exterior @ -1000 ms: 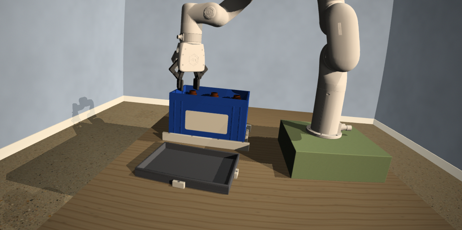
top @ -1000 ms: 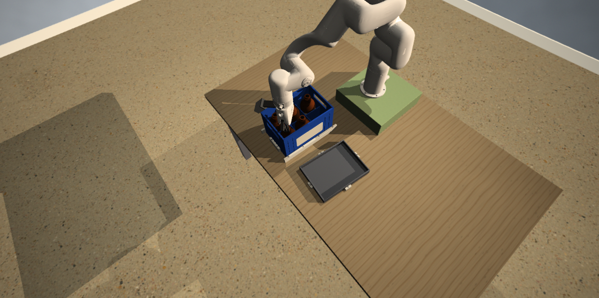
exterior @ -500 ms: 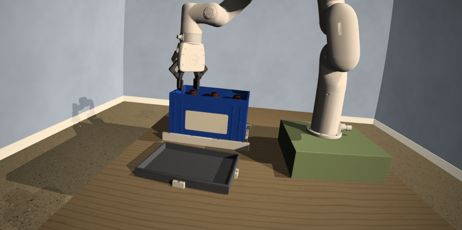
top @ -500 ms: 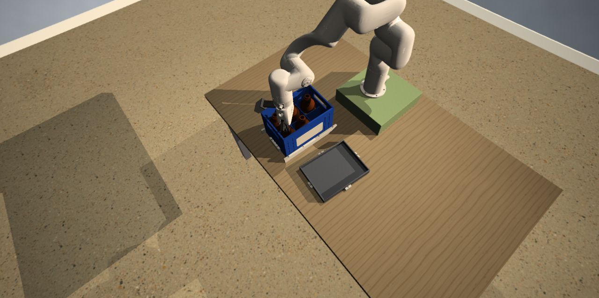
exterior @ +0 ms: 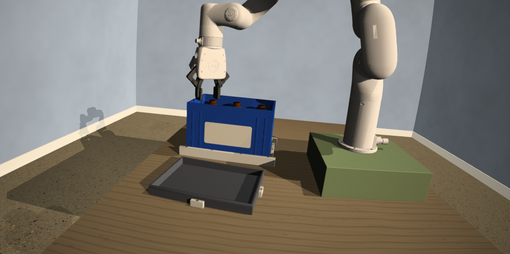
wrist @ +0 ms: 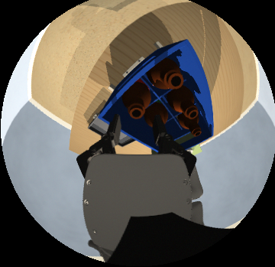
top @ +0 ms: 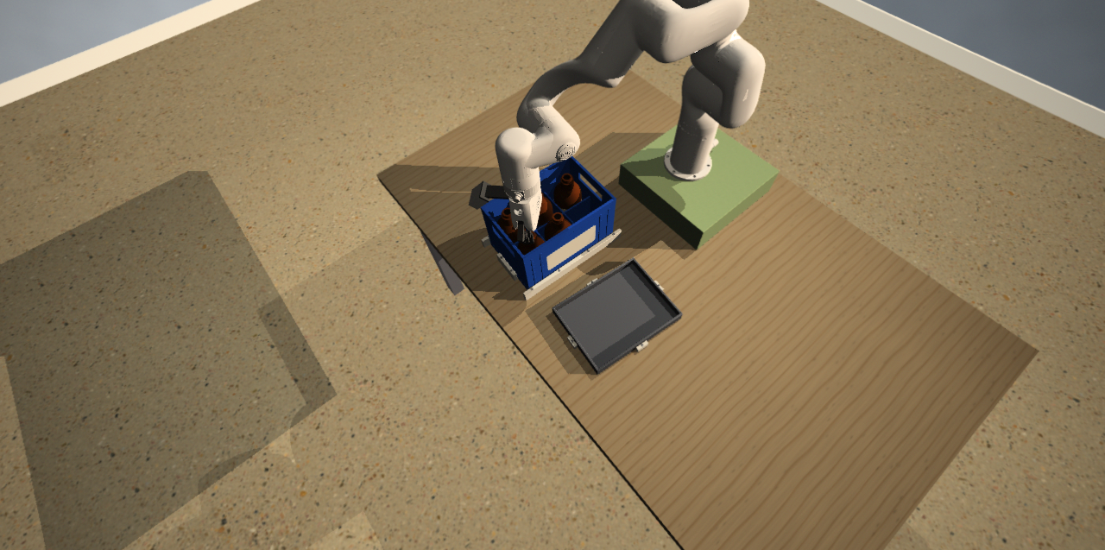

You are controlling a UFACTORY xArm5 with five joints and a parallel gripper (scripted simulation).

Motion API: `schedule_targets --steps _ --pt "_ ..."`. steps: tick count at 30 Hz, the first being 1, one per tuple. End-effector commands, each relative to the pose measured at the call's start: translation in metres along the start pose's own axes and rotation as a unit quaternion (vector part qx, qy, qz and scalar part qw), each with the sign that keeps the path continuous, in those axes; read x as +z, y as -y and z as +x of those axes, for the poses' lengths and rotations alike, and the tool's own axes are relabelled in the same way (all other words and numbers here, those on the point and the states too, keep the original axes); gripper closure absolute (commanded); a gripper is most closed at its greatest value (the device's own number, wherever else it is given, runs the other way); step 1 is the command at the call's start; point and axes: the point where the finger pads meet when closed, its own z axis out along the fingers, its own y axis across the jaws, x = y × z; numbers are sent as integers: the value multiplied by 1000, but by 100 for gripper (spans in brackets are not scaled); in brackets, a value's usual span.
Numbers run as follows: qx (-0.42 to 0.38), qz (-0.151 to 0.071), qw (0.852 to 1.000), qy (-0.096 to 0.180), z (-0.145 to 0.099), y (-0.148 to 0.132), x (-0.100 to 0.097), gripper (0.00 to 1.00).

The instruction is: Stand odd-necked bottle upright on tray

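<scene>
Wrist view, and there they are: brown bottles in the blue crate, blue dividers between them! Which neck differs, I can't tell. Right above, my end effector hangs with its fingers spread, pinching nothing. Exterior view now: the dark tray lies just beside the crate, level on the wooden counter, no bottle on it! Further out, my arm rises from a green block.
</scene>
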Motion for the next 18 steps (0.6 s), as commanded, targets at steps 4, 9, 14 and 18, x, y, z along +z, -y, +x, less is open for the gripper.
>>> schedule_targets --steps 4,9,14,18 --pt "0 1 1000 -2 1 1 -2 35" --pt "0 1 1000 -2 1 1 -1 35" --pt "0 1 1000 -2 1 1 0 35" --pt "0 1 1000 -2 1 1 2 35"
